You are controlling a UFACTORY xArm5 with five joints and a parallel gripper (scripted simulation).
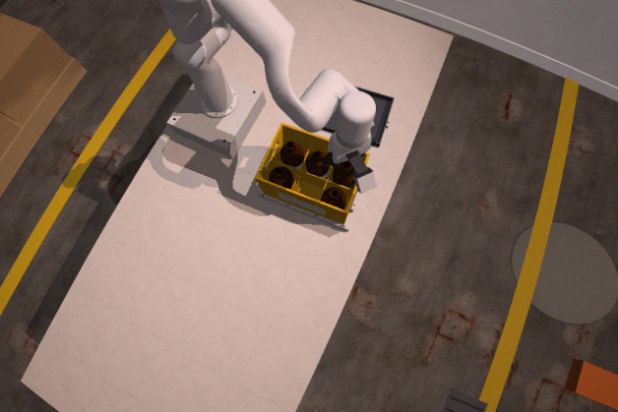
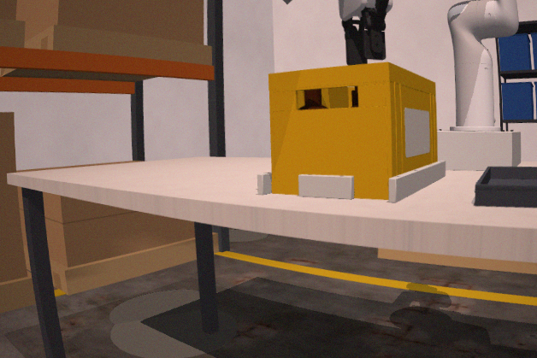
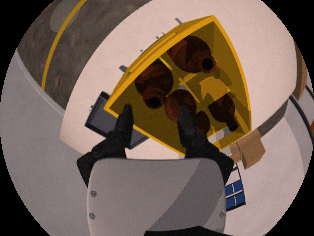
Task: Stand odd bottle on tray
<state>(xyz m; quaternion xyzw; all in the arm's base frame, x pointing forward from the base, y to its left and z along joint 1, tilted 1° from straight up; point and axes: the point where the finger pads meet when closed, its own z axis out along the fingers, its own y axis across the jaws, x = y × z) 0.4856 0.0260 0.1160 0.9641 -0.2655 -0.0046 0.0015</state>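
Observation:
A yellow crate (image 1: 309,173) stands on the table and holds several dark brown bottles in its cells, such as one at the back left (image 1: 291,152) and one at the front right (image 1: 334,196). My gripper (image 1: 341,163) hangs over the bottle in the crate's back right cell (image 1: 344,173). Seen from the side, its fingertips (image 2: 364,56) are level with the crate's top rim (image 2: 351,72). In the wrist view the open fingers stand either side of a bottle mouth (image 3: 155,101) and hold nothing. The dark tray (image 1: 380,117) lies empty behind the crate.
White stop blocks (image 2: 325,185) edge the crate's base. The arm's pedestal (image 1: 219,122) stands left of the crate. The tray (image 2: 507,184) sits low beside the crate. Cardboard boxes and shelving stand off the table.

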